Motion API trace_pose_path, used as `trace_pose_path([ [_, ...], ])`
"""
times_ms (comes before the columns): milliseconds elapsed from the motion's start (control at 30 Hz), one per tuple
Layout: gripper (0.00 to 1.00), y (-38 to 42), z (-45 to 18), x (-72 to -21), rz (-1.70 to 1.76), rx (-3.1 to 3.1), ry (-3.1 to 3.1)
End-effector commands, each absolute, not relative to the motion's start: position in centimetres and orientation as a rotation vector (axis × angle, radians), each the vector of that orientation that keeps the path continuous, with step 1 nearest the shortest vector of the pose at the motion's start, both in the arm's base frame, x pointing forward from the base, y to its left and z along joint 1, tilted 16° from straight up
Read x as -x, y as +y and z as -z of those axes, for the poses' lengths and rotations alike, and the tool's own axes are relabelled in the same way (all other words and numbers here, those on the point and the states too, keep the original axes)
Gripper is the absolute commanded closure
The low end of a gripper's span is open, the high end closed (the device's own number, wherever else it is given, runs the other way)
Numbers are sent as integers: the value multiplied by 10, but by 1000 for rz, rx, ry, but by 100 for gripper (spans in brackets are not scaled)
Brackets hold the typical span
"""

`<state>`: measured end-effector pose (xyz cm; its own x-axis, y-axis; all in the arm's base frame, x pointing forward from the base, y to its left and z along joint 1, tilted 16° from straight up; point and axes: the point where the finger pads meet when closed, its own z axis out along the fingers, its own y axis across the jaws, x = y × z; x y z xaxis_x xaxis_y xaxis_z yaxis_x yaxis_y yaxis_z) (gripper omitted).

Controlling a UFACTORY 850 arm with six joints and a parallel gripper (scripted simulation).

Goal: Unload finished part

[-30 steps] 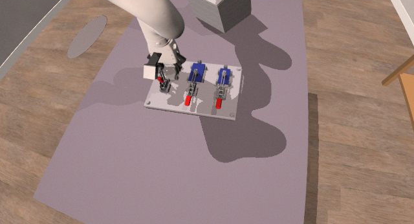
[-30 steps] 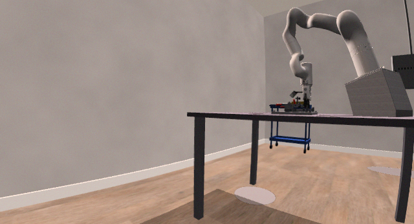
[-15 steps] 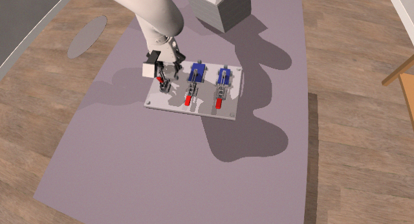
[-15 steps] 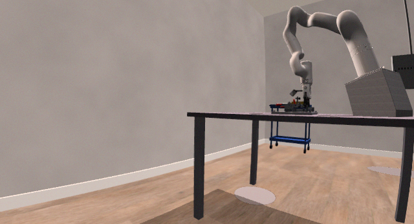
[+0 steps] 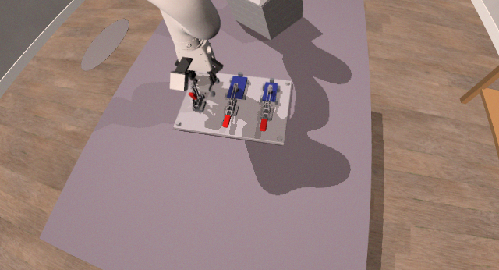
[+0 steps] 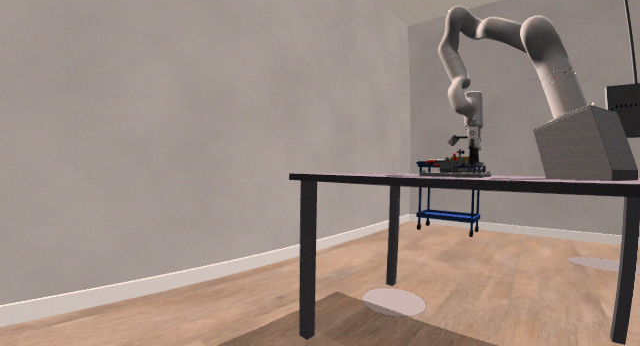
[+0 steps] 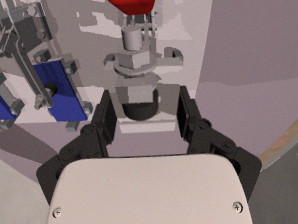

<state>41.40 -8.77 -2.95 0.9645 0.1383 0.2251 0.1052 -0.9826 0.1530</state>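
The grey fixture plate [image 5: 234, 110] lies on the mat with three nests. My gripper [image 5: 203, 79] stands over the left nest and is shut on the grey finished part [image 7: 141, 112], whose dark slot shows between the fingers in the wrist view. I cannot tell whether the part is clear of its pads. Two blue blanks [image 5: 238, 87] [image 5: 270, 91] lie in the middle and right nests. Their clamps lie across them with the red handles [image 5: 226, 121] [image 5: 263, 124] down toward the front.
The arm's grey base block [image 5: 265, 10] stands behind the fixture. The mat's edges run left and right of the plate, with wooden table top beyond. In the side view the fixture [image 6: 452, 168] sits on the table near the base.
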Motion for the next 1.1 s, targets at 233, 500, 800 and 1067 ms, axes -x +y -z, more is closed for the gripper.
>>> trace_pose_path([
  [233,100,-87,21,-412,-357,-2974,185],
  [500,100,-86,19,-412,-357,-2974,185],
  [800,100,-86,19,-412,-357,-2974,185],
  [1067,100,-86,12,-408,-357,-2974,185],
])
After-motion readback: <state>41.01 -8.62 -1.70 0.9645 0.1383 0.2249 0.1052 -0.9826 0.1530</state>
